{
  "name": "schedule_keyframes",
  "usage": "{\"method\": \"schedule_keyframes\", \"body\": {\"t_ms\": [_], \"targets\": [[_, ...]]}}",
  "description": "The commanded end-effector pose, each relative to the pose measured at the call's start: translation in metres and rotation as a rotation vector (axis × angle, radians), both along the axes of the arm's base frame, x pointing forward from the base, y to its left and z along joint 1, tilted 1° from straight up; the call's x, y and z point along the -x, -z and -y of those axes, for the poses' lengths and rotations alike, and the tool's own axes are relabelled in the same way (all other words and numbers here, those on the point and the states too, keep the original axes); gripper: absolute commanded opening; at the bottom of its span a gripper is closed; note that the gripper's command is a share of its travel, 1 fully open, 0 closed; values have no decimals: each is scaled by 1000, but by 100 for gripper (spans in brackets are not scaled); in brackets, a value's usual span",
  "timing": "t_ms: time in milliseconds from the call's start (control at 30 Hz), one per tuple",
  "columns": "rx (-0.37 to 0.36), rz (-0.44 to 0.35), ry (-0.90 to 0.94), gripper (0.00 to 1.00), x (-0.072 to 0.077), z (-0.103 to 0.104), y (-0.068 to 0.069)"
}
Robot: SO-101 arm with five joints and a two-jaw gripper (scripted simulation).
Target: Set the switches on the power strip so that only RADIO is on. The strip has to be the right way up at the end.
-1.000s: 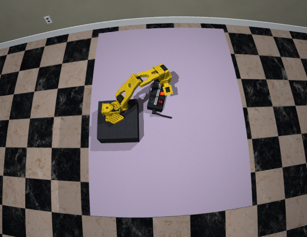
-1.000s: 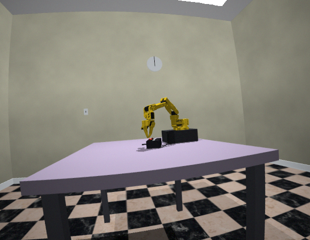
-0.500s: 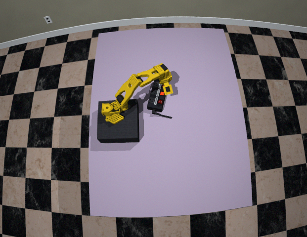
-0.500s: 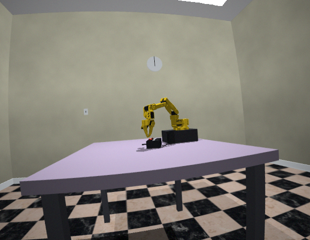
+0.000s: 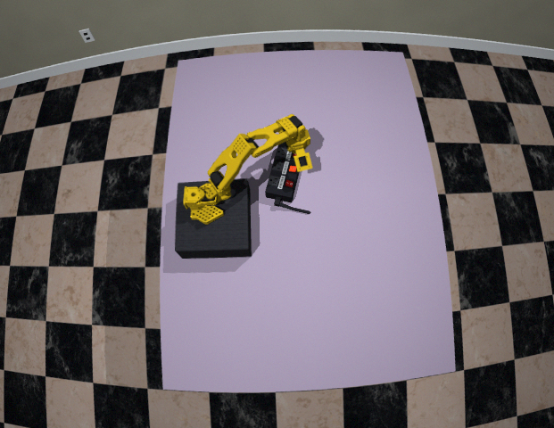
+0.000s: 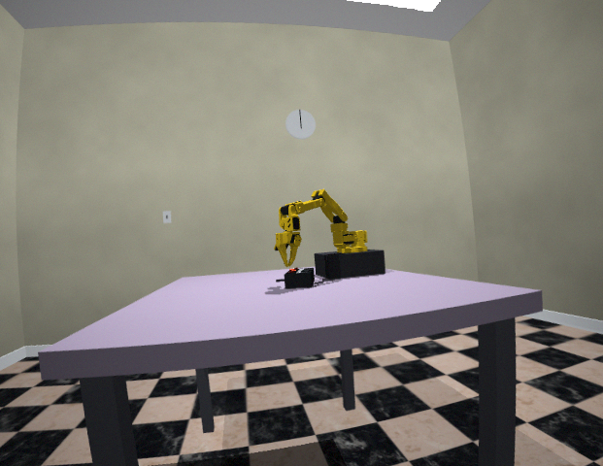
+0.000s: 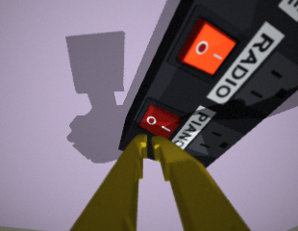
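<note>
The black power strip [image 5: 283,176] lies face up on the lilac table, next to the arm's base. In the wrist view the RADIO switch [image 7: 207,46] glows bright red. The PIANO switch [image 7: 159,120] beside it is dark red. My gripper [image 7: 150,142] is shut and empty, with its tips just off the near end of the PIANO switch. In the side view the gripper [image 6: 288,261] hangs a little above the strip [image 6: 298,277]. The far end of the strip is hidden under the arm in the overhead view.
The black base block [image 5: 214,219] stands left of the strip. The strip's short black cord [image 5: 295,209] sticks out toward the front right.
</note>
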State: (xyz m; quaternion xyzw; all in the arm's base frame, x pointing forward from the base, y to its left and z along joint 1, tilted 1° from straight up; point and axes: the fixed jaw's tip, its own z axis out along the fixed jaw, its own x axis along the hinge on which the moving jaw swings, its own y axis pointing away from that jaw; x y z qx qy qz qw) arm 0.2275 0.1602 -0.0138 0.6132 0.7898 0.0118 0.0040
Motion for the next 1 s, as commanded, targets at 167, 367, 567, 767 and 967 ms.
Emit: {"method": "schedule_keyframes", "body": {"t_ms": [167,367,567,767,967], "targets": [[6,-10,2,0,1,0,2],[6,-10,13,0,1,1,2],[6,-11,43,0,0,3,2],[5,-11,91,0,-1,5,1],[4,-12,134,0,-2,7,1]]}}
